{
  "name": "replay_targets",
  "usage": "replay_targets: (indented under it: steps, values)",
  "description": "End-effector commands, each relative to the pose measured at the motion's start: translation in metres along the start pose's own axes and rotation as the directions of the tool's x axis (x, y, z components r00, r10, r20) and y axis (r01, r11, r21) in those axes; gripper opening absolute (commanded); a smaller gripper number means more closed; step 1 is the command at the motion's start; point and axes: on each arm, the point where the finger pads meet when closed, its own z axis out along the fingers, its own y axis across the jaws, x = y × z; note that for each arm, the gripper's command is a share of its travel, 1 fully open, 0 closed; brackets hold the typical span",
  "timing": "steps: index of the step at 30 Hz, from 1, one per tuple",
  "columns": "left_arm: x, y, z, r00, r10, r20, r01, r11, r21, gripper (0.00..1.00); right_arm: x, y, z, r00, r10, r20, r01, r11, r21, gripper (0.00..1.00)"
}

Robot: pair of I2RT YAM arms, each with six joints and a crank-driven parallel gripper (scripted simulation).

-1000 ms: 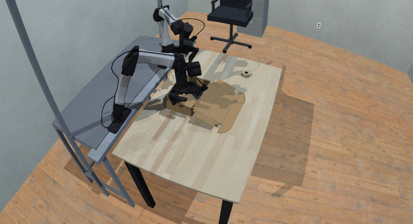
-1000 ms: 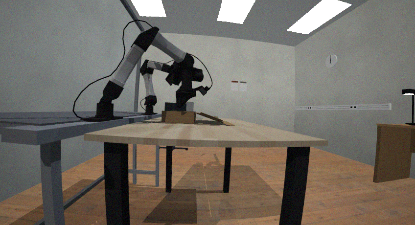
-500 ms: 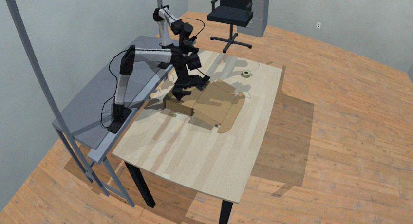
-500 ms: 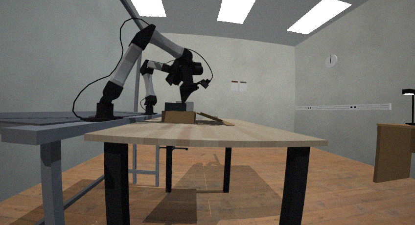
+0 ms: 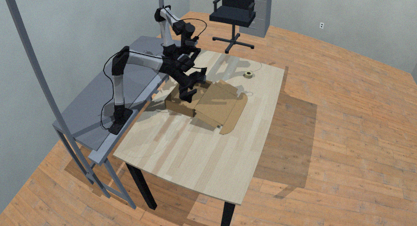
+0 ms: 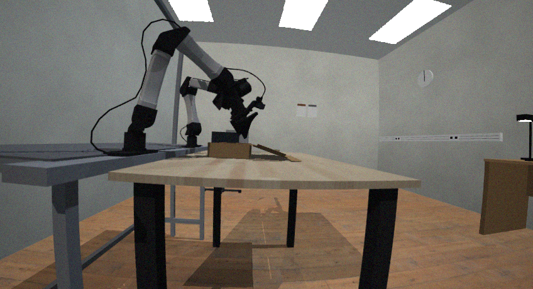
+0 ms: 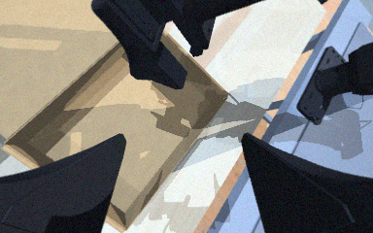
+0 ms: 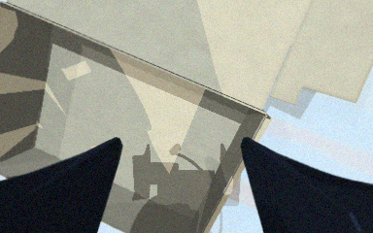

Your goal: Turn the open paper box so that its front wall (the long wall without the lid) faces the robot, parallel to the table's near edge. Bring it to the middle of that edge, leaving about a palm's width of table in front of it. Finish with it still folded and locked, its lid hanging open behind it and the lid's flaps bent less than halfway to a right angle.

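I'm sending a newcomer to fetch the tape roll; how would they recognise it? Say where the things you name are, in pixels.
Find the pale wooden table (image 5: 187, 159) (image 6: 261, 174). Beyond the cardboard box's open lid (image 5: 218, 102), toward the office chair (image 5: 232, 14), sits a small tape roll (image 5: 248, 75). Unlike the flat, angular cardboard, it's a yellowish ring with a dark hole.

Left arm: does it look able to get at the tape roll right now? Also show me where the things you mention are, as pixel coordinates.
Probably yes. The left gripper (image 5: 196, 52) (image 7: 184, 136) is open and empty, the tape roll (image 5: 248, 76) lies free, and the box (image 5: 179, 108) (image 6: 229, 150) (image 7: 125, 121) (image 8: 91, 116) sits off to one side. Full reach is hard to judge.
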Motion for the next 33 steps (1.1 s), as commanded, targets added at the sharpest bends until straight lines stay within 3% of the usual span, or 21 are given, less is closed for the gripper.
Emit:
replay_targets:
  steps: [1, 7, 9, 17, 24, 26, 33]
  values:
    - [-0.023, -0.004, -0.003, 0.998, 0.023, 0.051, -0.023, 1.0, 0.0, 1.0, -0.041, 0.016, -0.004, 0.952, -0.07, 0.298, 0.104, 0.99, -0.099, 1.0]
    - [-0.023, -0.004, -0.003, 0.998, 0.023, 0.051, -0.023, 1.0, 0.0, 1.0, -0.036, 0.017, -0.011, 0.877, -0.133, 0.461, 0.208, 0.971, -0.115, 1.0]
    - [-0.023, -0.004, -0.003, 0.998, 0.023, 0.051, -0.023, 1.0, 0.0, 1.0, -0.036, 0.017, -0.011, 0.877, -0.133, 0.461, 0.208, 0.971, -0.115, 1.0]
    - [-0.023, -0.004, -0.003, 0.998, 0.023, 0.051, -0.023, 1.0, 0.0, 1.0, -0.019, 0.017, -0.042, 0.684, -0.202, 0.7, 0.363, 0.928, -0.087, 1.0]
    - [-0.023, -0.004, -0.003, 0.998, 0.023, 0.051, -0.023, 1.0, 0.0, 1.0, 0.042, 0.037, -0.056, 0.615, -0.211, 0.76, 0.457, 0.88, -0.125, 1.0]
    - [-0.023, -0.004, -0.003, 0.998, 0.023, 0.051, -0.023, 1.0, 0.0, 1.0, 0.042, 0.037, -0.056, 0.615, -0.211, 0.76, 0.457, 0.88, -0.125, 1.0]
    - [-0.023, -0.004, -0.003, 0.998, 0.023, 0.051, -0.023, 1.0, 0.0, 1.0, 0.102, 0.055, -0.072, 0.587, -0.218, 0.779, 0.551, 0.813, -0.188, 1.0]
